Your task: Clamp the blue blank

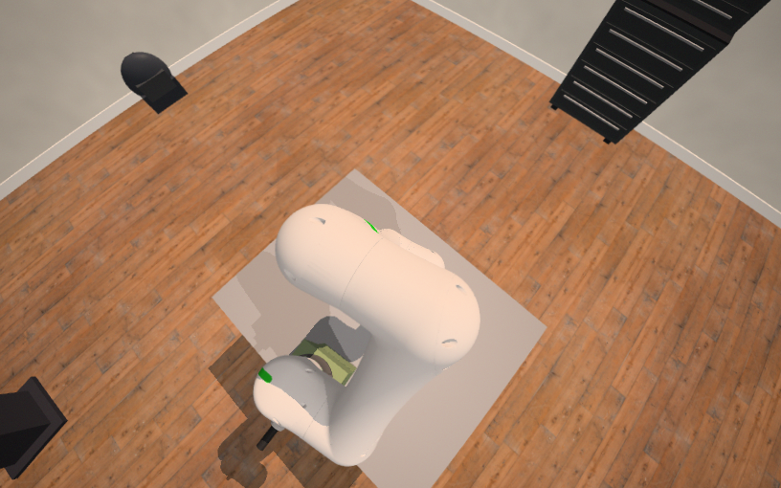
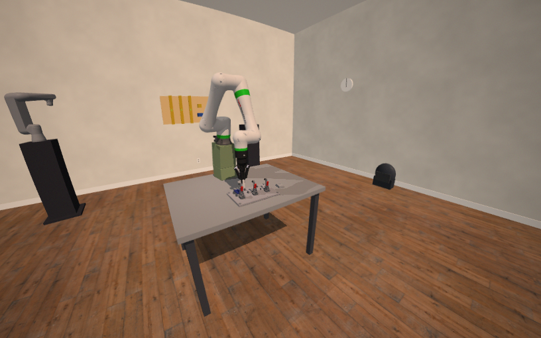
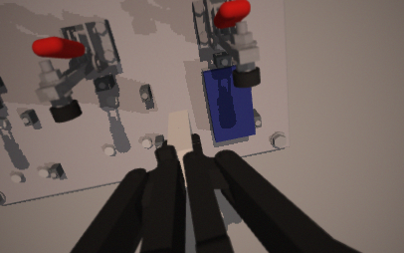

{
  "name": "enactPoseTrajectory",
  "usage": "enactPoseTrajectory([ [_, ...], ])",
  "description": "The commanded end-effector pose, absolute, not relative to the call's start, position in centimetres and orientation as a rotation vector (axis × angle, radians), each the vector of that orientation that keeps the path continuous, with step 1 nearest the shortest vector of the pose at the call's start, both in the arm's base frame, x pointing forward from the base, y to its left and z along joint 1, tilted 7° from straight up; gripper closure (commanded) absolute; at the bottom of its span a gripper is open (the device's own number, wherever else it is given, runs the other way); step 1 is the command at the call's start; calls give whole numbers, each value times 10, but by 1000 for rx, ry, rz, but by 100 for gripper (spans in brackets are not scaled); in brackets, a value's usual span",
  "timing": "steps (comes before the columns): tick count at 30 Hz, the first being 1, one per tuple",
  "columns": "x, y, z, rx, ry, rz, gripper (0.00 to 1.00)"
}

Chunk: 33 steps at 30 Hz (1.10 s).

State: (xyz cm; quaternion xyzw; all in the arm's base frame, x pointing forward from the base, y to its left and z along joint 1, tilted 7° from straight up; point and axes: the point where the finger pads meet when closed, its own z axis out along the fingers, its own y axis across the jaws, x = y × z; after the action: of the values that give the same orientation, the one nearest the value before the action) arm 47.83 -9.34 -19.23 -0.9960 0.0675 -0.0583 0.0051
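The blue blank lies in the end nest of the fixture plate. Its upper short edge is near the stop block and its right edge near a side block; exact contact cannot be told. Its clamp has a red handle. The black pad appears raised over the blank's upper right corner. My gripper is shut and empty, above the plate, left of the blank in the wrist view. A small grey part lies on the table beyond the plate; its slot cannot be made out.
A second clamp with a red handle stands by the middle nest, left of my gripper in the wrist view. A third red-handled clamp stands nearest the grey part. Bolt heads and small blocks rise from the plate.
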Motion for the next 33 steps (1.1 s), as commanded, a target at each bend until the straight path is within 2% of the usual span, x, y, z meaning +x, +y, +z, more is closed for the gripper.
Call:
enactPoseTrajectory([
  [1,478,-93,-192,-3119,211,-183,100],
  [2,478,-93,-192,-3119,211,-183,100],
  [3,478,-93,-192,-3119,211,-183,72],
  [9,477,-93,-177,-3119,211,-183,72],
  [19,465,-94,-78,-3119,211,-183,72],
  [33,461,-117,-74,-3119,211,-183,72],
])
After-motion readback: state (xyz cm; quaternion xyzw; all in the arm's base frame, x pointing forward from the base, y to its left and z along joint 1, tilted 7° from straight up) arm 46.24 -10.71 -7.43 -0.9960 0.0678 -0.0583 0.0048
